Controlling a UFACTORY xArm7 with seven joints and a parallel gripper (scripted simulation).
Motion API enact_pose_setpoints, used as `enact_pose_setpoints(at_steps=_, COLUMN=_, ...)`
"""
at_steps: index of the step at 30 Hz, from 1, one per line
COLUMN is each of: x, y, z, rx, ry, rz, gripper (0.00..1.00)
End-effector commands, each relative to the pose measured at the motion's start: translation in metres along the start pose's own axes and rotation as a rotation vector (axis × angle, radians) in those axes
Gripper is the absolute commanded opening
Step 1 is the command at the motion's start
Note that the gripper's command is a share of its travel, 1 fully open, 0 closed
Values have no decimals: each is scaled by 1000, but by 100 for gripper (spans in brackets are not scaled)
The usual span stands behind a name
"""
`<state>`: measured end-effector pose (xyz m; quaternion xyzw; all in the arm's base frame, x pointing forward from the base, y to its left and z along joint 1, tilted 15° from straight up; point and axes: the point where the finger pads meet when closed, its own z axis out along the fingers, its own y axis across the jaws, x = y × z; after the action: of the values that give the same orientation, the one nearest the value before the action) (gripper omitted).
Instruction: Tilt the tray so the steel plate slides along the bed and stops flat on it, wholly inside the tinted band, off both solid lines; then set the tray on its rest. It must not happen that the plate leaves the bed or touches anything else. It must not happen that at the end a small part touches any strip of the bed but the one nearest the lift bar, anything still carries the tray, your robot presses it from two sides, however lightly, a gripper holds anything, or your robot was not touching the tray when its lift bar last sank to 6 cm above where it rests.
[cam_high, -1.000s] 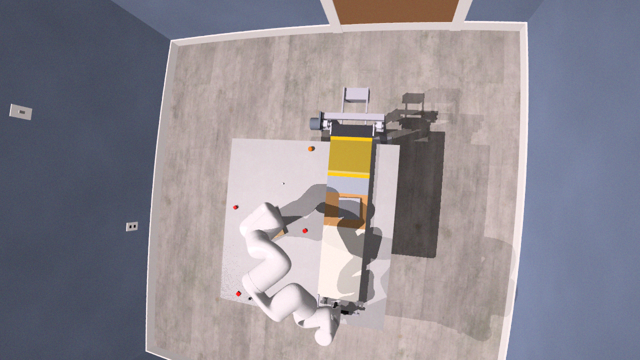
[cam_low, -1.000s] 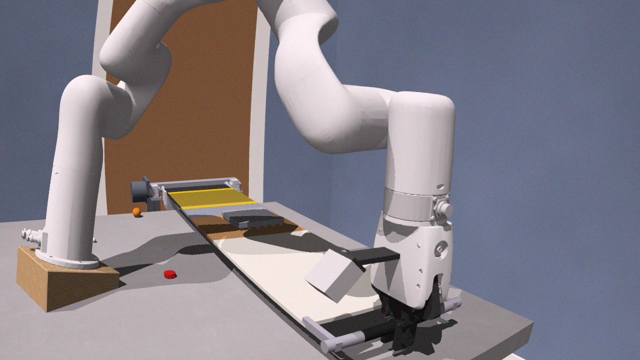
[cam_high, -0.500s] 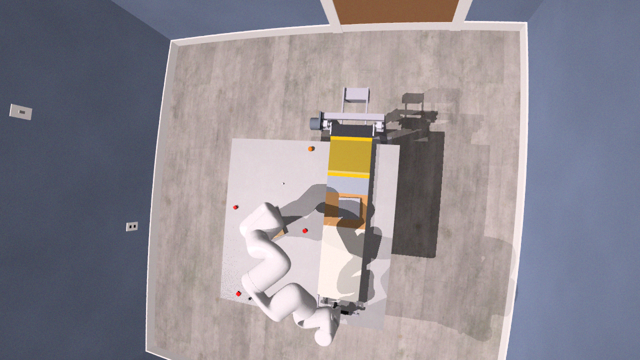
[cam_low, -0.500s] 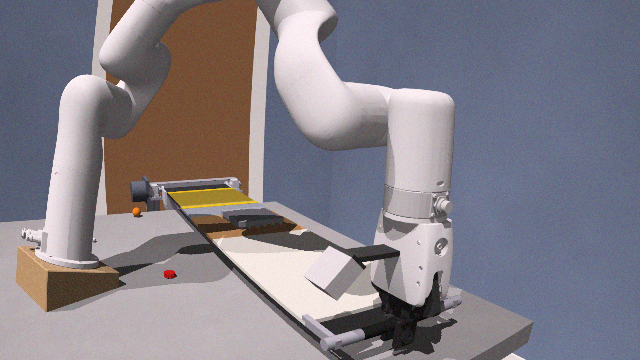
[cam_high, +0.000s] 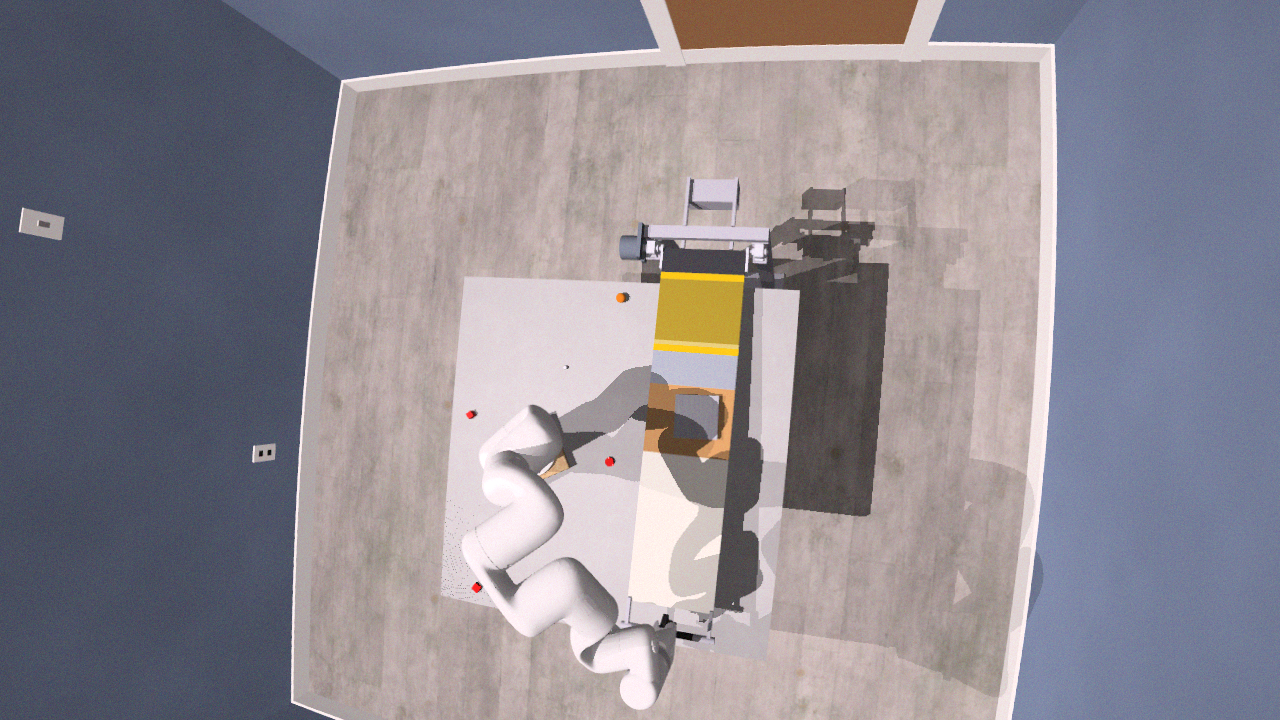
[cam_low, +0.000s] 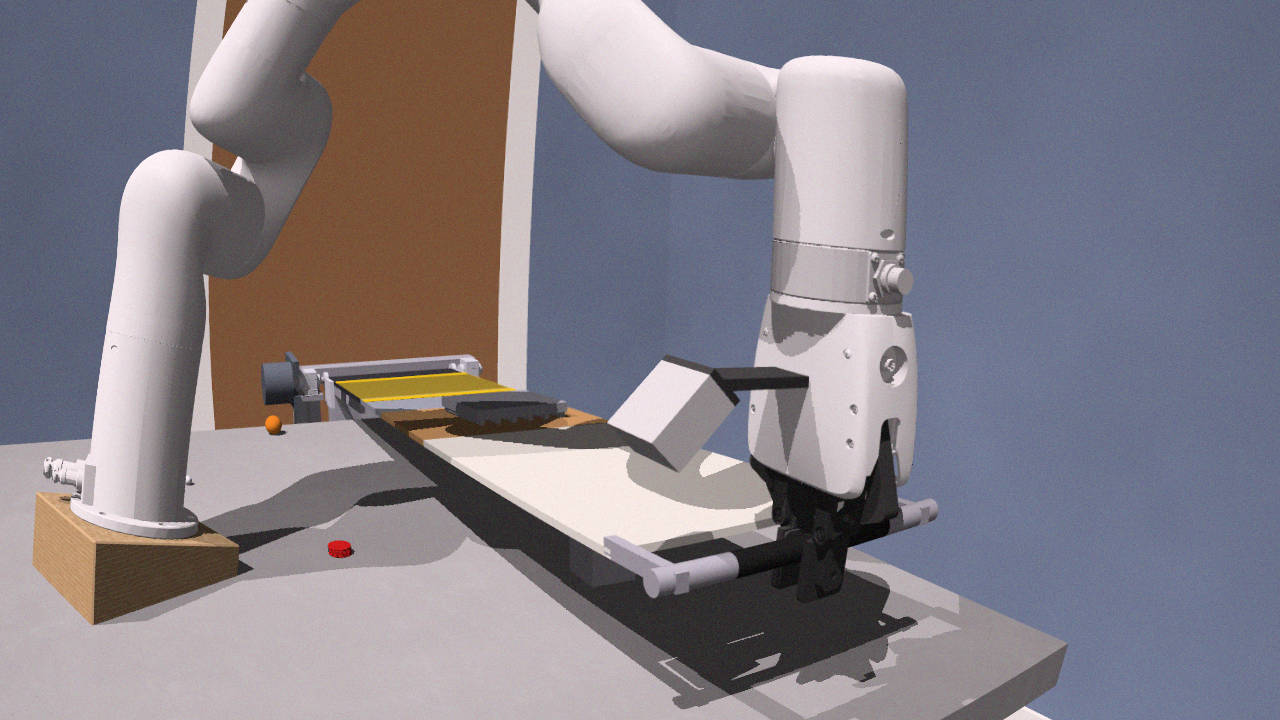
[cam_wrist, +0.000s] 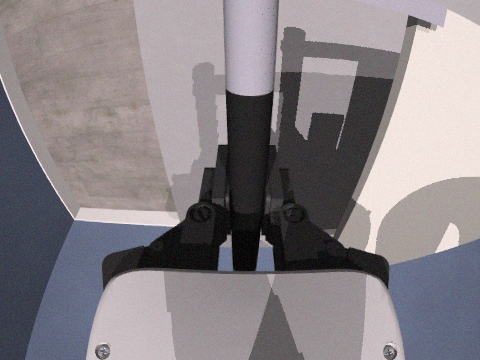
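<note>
Gripping the tray's handle bar (cam_low: 716, 565), fingers (cam_low: 827, 559) hold its near end raised.

Bare test room (blue walls (cam_high: 161, 358), plank floor (cam_high: 537, 161), one worktable (cam_low: 447, 644)).

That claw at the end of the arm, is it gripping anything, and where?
Yes. The gripper is shut on the tray's handle bar, on its dark middle section, at the near end of the tray.
</note>
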<state>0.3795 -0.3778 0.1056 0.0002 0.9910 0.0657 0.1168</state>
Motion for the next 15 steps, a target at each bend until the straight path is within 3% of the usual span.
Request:
enact_pose_setpoints(at_steps=1, x=-1, y=2, z=-37, rx=5, ry=-4, rz=0, gripper=0)
enact_pose_setpoints(at_steps=13, x=-1, y=12, z=-99, rx=5, ry=-4, rz=0, gripper=0)
enact_pose_setpoints(at_steps=15, x=-1, y=12, z=-99, rx=5, ry=-4, rz=0, gripper=0)
